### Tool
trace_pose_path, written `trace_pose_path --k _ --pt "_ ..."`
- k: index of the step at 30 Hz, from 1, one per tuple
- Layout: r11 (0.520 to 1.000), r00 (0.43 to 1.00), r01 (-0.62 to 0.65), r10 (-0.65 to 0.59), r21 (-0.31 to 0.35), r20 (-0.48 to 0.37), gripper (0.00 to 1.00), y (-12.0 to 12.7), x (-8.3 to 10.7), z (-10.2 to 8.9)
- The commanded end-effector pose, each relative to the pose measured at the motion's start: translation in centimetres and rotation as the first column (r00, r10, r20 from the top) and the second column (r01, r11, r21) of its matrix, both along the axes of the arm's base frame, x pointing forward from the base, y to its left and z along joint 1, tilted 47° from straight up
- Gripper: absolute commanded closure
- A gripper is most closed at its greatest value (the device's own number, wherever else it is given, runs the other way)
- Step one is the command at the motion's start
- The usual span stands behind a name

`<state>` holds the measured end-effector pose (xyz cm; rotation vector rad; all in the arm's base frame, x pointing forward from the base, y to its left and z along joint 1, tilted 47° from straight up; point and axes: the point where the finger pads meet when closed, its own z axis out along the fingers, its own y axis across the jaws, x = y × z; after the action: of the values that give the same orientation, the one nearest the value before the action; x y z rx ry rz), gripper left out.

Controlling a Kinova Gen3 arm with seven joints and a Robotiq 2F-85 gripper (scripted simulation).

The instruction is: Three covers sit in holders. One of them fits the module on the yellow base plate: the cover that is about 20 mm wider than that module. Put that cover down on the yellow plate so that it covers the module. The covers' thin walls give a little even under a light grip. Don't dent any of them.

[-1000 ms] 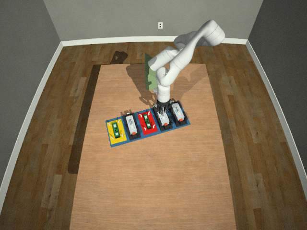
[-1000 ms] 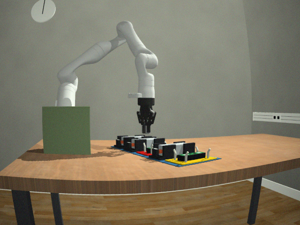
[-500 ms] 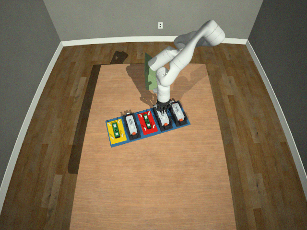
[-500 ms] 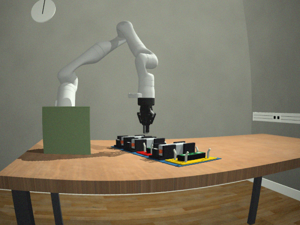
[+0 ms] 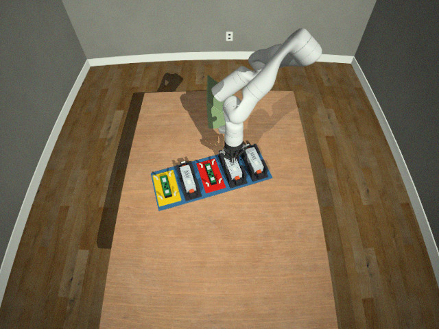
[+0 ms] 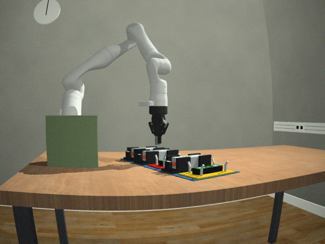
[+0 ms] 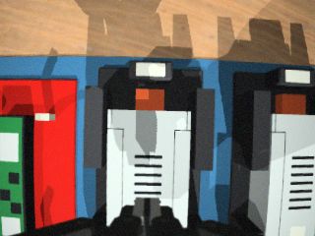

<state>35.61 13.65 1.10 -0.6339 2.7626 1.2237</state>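
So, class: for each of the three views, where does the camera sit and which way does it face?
Top: high up, looking down at the table; arm shows.
Exterior: beside the table, level, facing the fixture row; whole arm and shut gripper show.
Wrist: on the arm, looking down at the middle cover; fingertips show.
All three share that cover.

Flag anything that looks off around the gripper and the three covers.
The gripper hangs above the middle cover with its fingers shut on nothing. All three covers sit squarely in their holders, none visibly dented, and the module on the yellow plate is uncovered.
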Motion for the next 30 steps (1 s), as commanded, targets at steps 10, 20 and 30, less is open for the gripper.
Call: trace_pose_path --k 10,20,30 --pt "1.000 1.000 0.001 -0.001 -0.001 0.001 1.00 -0.06 0.05 0.02" --pt "1.000 1.000 0.001 -0.001 -0.001 0.001 0.00 -0.06 0.05 0.02" --pt "1.000 1.000 0.001 -0.001 -0.001 0.001 0.00 -0.06 0.05 0.02"
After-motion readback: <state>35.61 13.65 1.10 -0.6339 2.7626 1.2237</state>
